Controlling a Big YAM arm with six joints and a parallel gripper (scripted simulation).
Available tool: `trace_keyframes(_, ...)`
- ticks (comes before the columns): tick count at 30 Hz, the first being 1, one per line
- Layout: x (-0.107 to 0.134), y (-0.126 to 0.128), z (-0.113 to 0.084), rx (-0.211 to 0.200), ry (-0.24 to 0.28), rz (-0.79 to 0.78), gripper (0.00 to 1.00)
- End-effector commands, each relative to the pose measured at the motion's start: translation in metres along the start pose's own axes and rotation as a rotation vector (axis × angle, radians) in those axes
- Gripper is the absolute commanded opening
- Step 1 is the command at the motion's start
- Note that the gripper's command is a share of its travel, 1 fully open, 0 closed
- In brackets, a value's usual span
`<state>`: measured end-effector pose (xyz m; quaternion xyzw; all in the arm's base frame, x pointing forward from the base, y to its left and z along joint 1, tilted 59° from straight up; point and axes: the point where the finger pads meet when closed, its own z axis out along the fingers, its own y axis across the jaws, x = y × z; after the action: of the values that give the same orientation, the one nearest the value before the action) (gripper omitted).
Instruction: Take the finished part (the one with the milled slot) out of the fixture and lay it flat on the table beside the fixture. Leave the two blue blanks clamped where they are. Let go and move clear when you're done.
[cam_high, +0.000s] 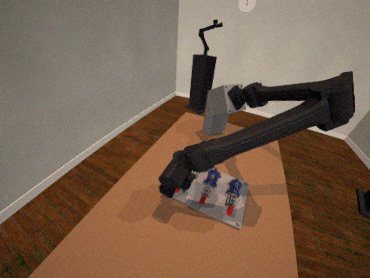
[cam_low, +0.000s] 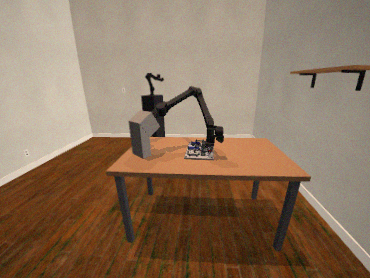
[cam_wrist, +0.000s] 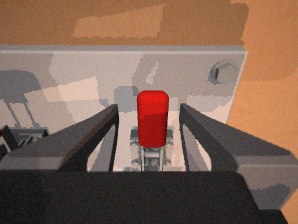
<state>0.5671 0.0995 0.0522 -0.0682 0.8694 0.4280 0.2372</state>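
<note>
Gripper (cam_high: 169, 191) (cam_low: 211, 143) (cam_wrist: 149, 111) Stood Open Around Red Handle at Fixture (cam_high: 240, 220) (cam_low: 199, 158) (cam_wrist: 187, 75)

Left to right in the top view, the gripper came first, low over the fixture's left end, its shadow falling on the table (cam_high: 100, 240) (cam_low: 265, 157) (cam_wrist: 270, 105). The wrist view showed its fingers apart, a red handle (cam_wrist: 152, 120) upright in the picture between them, with a gap on each side; nothing was gripped. Whether the finished part lay beneath could not be told: the gripper and arm (cam_high: 255, 137) (cam_low: 202, 107) hid that end from above, and no view showed the milled slot.

Next came one blue blank (cam_high: 212, 177) on the fixture, with a red-handled clamp (cam_high: 203, 199) in front of it. Behind it, well apart, stood the grey pedestal (cam_high: 215, 117) (cam_low: 141, 137). Farther right, the other blue blank (cam_high: 232, 187) sat behind its own red-handled clamp (cam_high: 230, 210), near the fixture's right edge. The arm's bent elbow rose at the far right, above the table's level.
</note>
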Motion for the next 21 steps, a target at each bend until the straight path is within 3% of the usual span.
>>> trace_keyframes(1,-0.0168,-0.0039,-0.0084,0.011,-0.038,-0.002,0.45)
trace_keyframes(21,-0.0139,-0.0126,-0.0127,0.016,-0.034,0.020,0.45)
